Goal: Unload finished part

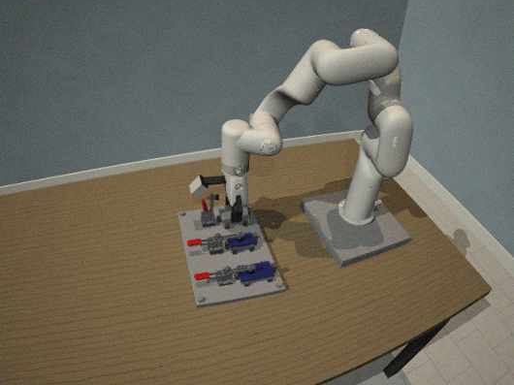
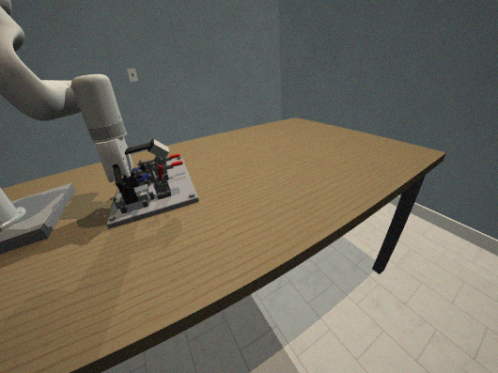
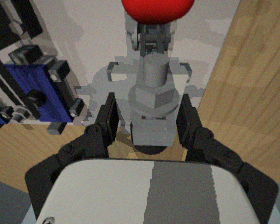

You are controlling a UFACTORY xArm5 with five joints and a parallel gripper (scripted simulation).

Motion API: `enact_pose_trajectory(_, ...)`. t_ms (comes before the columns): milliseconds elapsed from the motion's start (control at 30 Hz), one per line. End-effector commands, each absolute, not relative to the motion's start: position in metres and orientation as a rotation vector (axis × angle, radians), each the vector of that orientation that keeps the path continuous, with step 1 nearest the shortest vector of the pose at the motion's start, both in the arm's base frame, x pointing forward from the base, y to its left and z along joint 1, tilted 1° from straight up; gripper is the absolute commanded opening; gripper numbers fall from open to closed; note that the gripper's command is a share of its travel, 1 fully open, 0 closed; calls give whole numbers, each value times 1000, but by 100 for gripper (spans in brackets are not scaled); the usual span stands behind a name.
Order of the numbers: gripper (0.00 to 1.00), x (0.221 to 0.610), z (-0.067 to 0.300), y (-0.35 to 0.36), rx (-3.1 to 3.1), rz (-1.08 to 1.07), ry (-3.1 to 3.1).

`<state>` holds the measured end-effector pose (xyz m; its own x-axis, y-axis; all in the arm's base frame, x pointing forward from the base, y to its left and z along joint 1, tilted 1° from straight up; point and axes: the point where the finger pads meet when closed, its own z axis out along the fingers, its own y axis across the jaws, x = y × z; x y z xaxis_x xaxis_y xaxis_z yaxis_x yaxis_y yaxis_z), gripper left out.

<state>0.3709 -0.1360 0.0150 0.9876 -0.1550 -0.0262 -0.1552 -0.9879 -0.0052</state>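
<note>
The fingers (image 1: 237, 218) (image 2: 130, 200) seem closed on the finished part (image 1: 227, 214) (image 3: 125, 112), at the far nest, mostly hidden. Best lift straight up, gently, clear of the raised clamp (image 1: 211, 204) (image 3: 154, 97), before heading for open counter (image 1: 97, 284) (image 2: 282, 186) (image 3: 235, 100).

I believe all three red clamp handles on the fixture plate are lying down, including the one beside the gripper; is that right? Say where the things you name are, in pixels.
Not quite: the handle beside the gripper (image 1: 236, 217) (image 2: 130, 199) (image 3: 148, 117) stands raised, as the exterior view shows. The other two red handles (image 1: 194, 242) (image 2: 177, 163) are lying down.
</note>
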Motion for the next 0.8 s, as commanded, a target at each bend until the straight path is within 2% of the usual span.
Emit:
enact_pose_trajectory(0, 0, 372, 20, -137, -3126, 34, 244)
enact_pose_trajectory(767, 0, 373, 38, -137, -3126, 34, 244)
